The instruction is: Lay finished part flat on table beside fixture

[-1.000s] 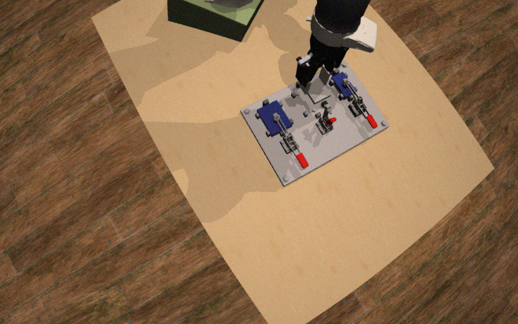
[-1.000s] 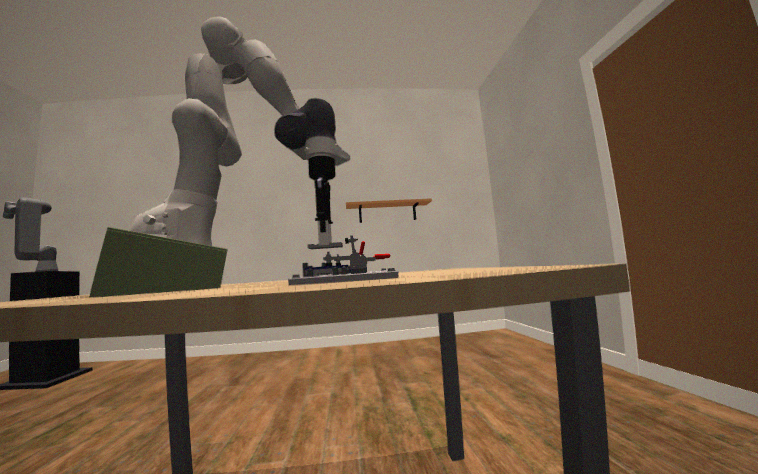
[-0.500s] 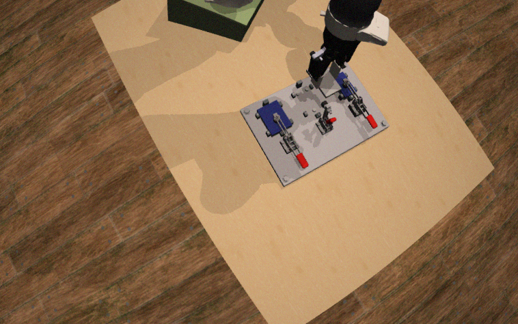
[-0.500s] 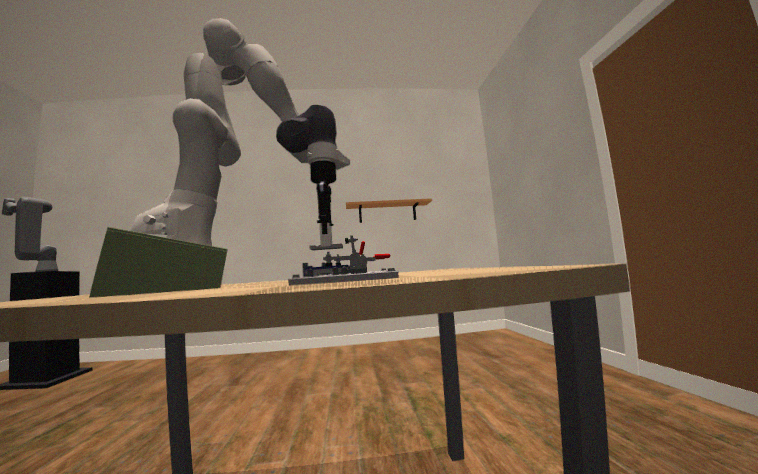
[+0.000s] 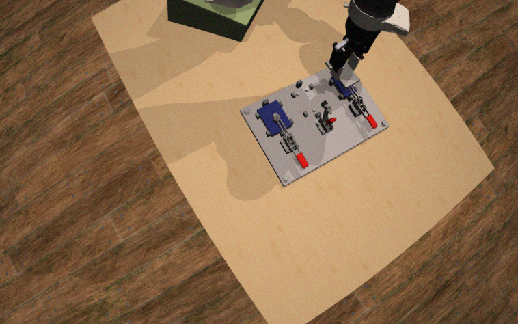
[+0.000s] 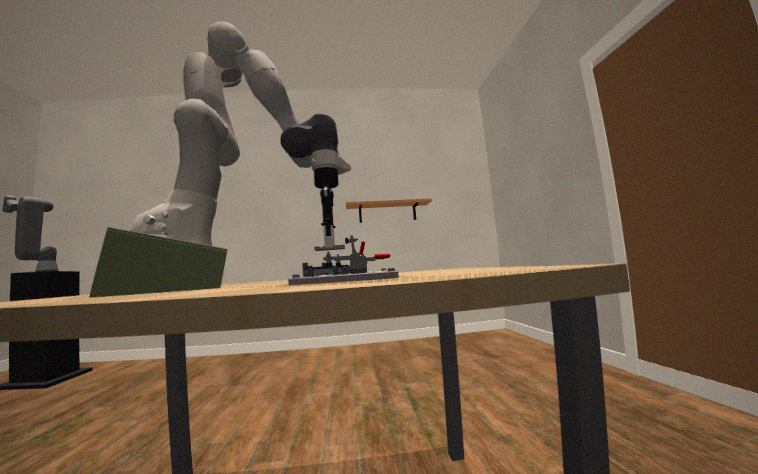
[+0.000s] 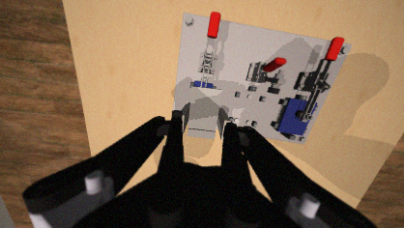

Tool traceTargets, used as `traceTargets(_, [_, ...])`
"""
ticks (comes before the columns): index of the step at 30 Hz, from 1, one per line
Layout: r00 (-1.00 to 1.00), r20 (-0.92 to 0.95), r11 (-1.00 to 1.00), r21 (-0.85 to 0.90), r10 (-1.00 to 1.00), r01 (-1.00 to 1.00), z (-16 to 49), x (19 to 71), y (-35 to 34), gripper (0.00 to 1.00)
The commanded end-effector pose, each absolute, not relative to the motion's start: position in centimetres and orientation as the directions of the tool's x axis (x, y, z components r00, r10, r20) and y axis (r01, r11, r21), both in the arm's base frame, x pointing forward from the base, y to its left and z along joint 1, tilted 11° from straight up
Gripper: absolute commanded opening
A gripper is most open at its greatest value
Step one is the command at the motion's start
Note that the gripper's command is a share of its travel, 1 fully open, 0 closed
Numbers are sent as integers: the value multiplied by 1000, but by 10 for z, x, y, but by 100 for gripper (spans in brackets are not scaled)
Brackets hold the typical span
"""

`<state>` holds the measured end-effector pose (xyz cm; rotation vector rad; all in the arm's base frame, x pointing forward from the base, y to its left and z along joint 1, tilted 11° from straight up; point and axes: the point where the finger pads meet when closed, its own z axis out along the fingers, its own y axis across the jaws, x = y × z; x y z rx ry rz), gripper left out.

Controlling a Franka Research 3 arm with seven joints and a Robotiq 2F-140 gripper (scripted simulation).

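Observation:
The finished part (image 5: 349, 77) (image 6: 331, 248) (image 7: 203, 107) is a grey plate; its slot is not clear. My gripper (image 5: 347, 67) (image 6: 328, 233) (image 7: 203, 113) is shut on it and holds it level above the fixture (image 5: 345, 139) (image 7: 237, 43), over the end with the smaller-looking blue blank (image 5: 344, 89) (image 7: 203, 84). The held part partly hides that blank in the wrist view. The other blue blank (image 5: 268, 117) (image 7: 290, 115) lies at the opposite end. Clamp arms reach over both blanks. The middle clamp (image 5: 325, 119) (image 7: 263, 72) is raised beside a nest of small pins with no part in it.
The fixture stands on the wooden table (image 5: 333, 225) (image 6: 488, 282) (image 7: 111, 58). Red clamp handles (image 5: 302, 160) (image 5: 372, 121) (image 7: 214, 25) (image 7: 334, 48) stick out toward one long edge. A green block (image 5: 208, 20) (image 6: 158, 264) stands by the arm's base. A wall shelf (image 6: 388, 203) hangs behind.

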<state>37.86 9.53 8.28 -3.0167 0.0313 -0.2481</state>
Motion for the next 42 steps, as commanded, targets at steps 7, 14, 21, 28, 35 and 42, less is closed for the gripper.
traceTargets(7, [984,149,-989,-123,-98,-80,87,380,133,0])
traceTargets(14, [984,149,-989,-123,-98,-80,91,382,164,0])
traceTargets(21, [984,149,-989,-123,-98,-80,94,384,182,0])
traceTargets(28, [984,149,-989,-123,-98,-80,96,385,203,0])
traceTargets(35, [984,149,-989,-123,-98,-80,98,386,213,0])
traceTargets(42, [984,149,-989,-123,-98,-80,99,386,221,0])
